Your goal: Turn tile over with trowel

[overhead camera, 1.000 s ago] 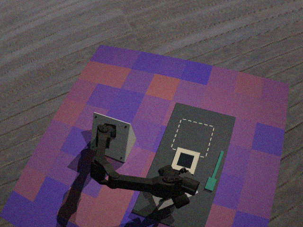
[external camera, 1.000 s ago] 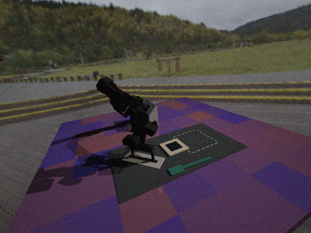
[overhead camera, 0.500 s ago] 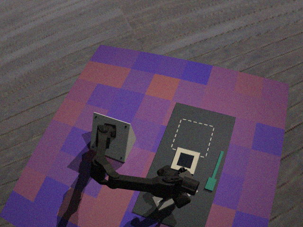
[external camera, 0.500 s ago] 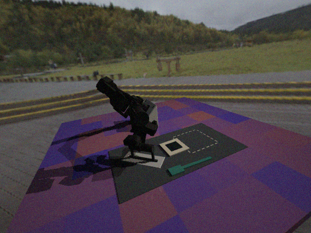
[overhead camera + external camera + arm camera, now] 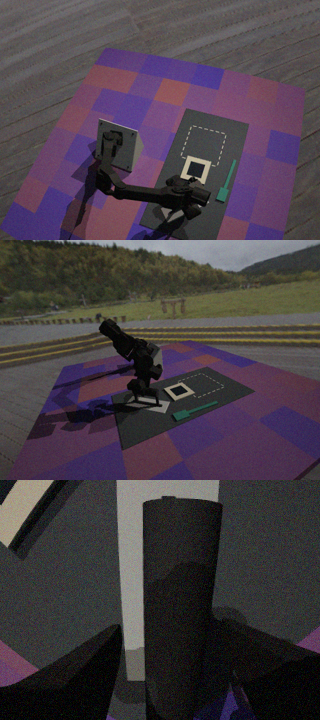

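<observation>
the tile (image 5: 195, 169) (image 5: 179, 390) (image 5: 22, 510) is seen flat on the dark mat (image 5: 237, 134) (image 5: 144, 431) (image 5: 270, 555), its dark square facing up. in the top view, most of it is placed on the near side of the dashed outline (image 5: 191, 126) (image 5: 202, 373), with only its far edge reaching over the near dashes. the tool (image 5: 182, 205) (image 5: 147, 402) (image 5: 171, 630) is open, its fingers spread low over the near part of the mat, with nothing gripped. a pale flat blade (image 5: 175, 216) (image 5: 165, 408) (image 5: 131, 580) is seen beneath it. between the fingers in the wrist view, a dark round handle (image 5: 182, 580) is shown, with a gap left beside one finger; contact with the other cannot be told. a green trowel-shaped piece (image 5: 222, 194) (image 5: 181, 415) is laid along the right side of the mat, apart from the tile, its wide end near. the mat is carried by the patchwork bench (image 5: 168, 90) (image 5: 232, 433) (image 5: 15, 667).
</observation>
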`<action>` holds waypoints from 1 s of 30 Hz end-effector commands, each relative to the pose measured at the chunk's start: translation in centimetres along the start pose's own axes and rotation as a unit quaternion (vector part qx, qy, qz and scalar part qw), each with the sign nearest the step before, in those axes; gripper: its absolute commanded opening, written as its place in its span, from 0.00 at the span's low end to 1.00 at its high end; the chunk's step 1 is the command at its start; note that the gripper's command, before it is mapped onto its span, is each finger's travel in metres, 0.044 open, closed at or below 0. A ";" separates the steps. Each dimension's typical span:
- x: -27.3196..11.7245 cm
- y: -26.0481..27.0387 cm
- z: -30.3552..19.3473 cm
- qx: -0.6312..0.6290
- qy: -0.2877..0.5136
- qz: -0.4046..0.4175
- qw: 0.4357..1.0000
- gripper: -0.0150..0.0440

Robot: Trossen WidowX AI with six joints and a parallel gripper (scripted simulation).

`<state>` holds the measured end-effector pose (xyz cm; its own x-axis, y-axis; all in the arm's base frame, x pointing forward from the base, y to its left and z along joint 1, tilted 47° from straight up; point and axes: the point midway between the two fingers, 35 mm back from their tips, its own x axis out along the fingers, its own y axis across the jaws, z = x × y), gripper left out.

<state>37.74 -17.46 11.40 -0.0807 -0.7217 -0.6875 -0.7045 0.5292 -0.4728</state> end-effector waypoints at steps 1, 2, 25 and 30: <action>0.1 0.1 0.0 -0.004 0.002 0.001 1.000 0.71; -0.2 0.1 0.0 -0.004 0.001 0.001 1.000 0.71; -3.5 -0.1 0.0 0.028 0.001 0.002 1.000 0.71; -2.7 -0.1 0.1 0.028 0.001 0.002 1.000 0.71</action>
<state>38.26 -15.07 13.79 -0.0775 -0.7210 -0.6886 -0.6594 0.5551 -0.5070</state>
